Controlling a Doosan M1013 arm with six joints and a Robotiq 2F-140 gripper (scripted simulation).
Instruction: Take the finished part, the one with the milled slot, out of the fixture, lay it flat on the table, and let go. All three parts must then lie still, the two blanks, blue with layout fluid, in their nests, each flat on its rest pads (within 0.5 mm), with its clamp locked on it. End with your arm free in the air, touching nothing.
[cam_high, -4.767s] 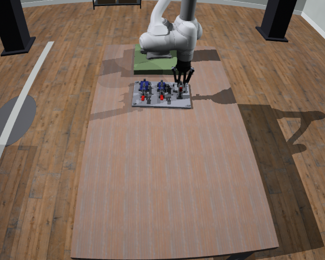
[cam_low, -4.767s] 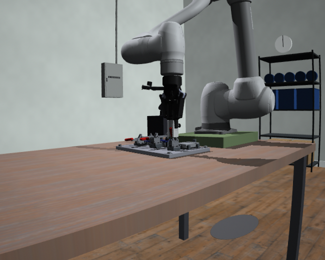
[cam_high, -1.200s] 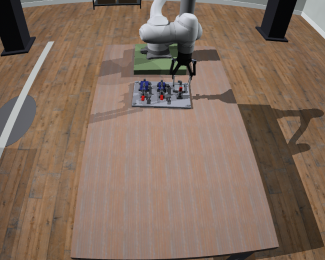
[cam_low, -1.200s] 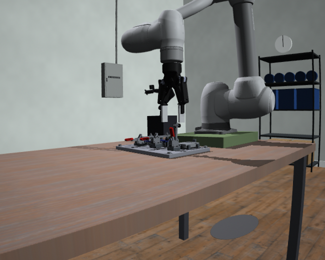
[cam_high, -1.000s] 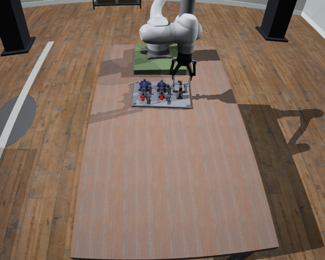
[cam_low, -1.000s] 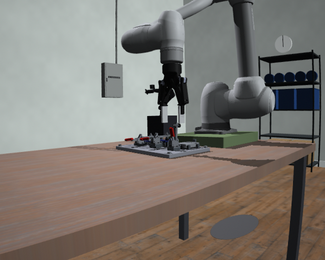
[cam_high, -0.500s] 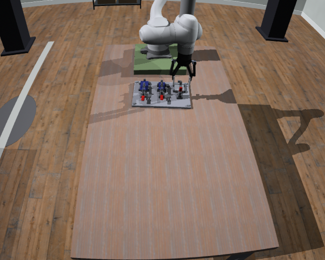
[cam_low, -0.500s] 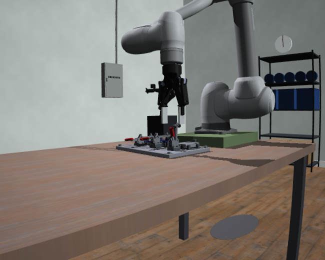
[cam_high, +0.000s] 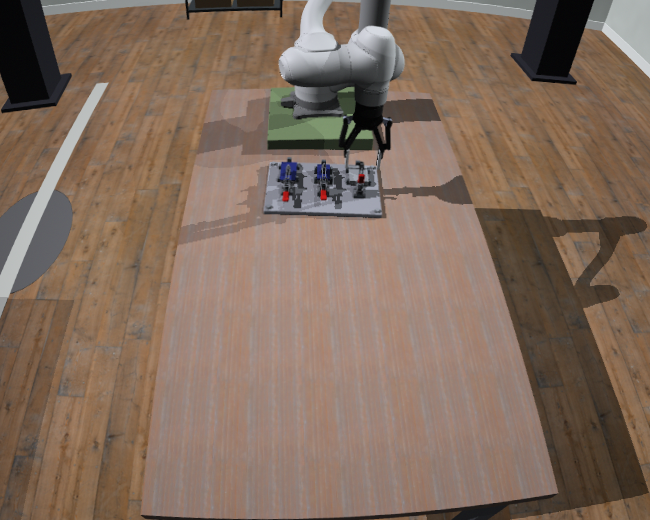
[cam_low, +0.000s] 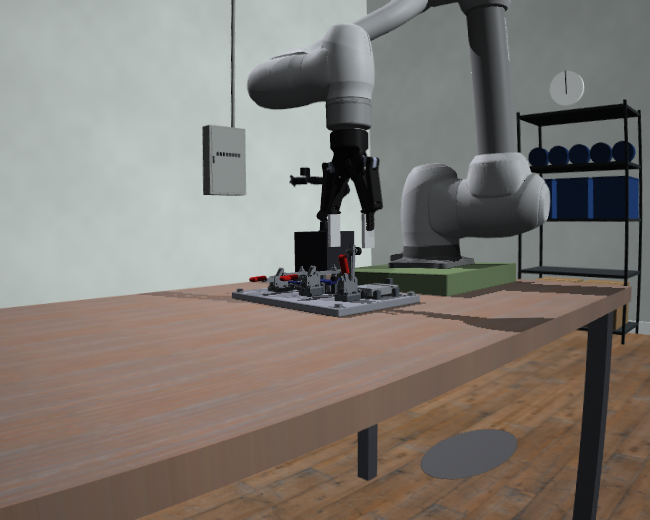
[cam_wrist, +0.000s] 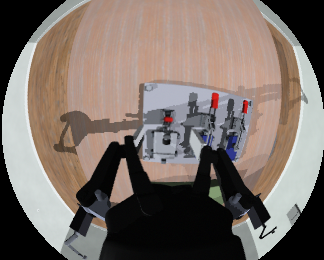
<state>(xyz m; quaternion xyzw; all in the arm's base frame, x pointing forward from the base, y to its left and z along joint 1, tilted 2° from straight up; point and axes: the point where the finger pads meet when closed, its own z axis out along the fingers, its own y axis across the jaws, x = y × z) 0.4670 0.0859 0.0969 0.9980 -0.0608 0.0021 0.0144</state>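
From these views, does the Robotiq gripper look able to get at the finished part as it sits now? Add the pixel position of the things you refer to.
Probably yes: the gripper (cam_high: 362, 160) (cam_low: 351, 230) (cam_wrist: 167, 134) hangs open above the finished part (cam_wrist: 165, 148), whose clamp's red handle (cam_high: 361, 178) (cam_low: 344, 264) (cam_wrist: 168, 120) stands up, though clearance beside the raised clamp looks tight.

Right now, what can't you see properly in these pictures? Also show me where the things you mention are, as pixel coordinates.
- The milled slot in the finished part (cam_low: 379, 288) (cam_wrist: 165, 143): too small in the exterior view.
- The blanks' (cam_high: 288, 171) (cam_high: 323, 173) (cam_wrist: 231, 148) rest pads: under the blanks and clamps in the top view.
- The top of the shelf rack (cam_high: 234, 9): cut off by the top view's upper edge.
- The clock's numbers (cam_low: 567, 87): too small in the exterior view.
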